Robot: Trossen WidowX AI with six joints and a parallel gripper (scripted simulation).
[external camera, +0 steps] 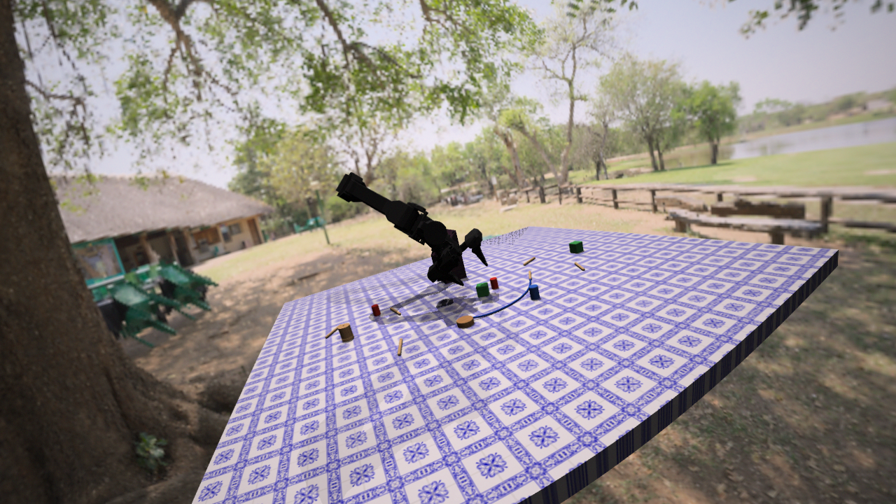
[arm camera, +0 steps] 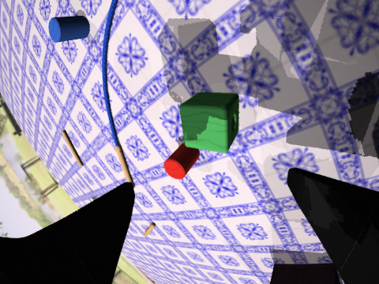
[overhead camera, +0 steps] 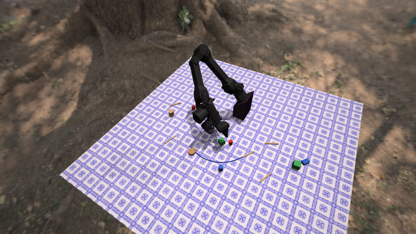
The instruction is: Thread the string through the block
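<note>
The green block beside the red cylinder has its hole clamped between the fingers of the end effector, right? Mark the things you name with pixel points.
Not clamped: the wrist view shows the end effector (overhead camera: 217, 133) (arm camera: 213, 183) open with nothing between its fingers. The green block (overhead camera: 221, 141) (external camera: 482, 289) (arm camera: 209, 122) is indeed beside the red cylinder (overhead camera: 230, 142) (external camera: 493, 283) (arm camera: 181, 161).

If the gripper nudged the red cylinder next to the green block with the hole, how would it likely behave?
The red cylinder stands on end, so a high push would probably tip it. Once down, its round side would likely let it roll. It looks solid, so I'd expect it to keep its shape if pinched.
</note>
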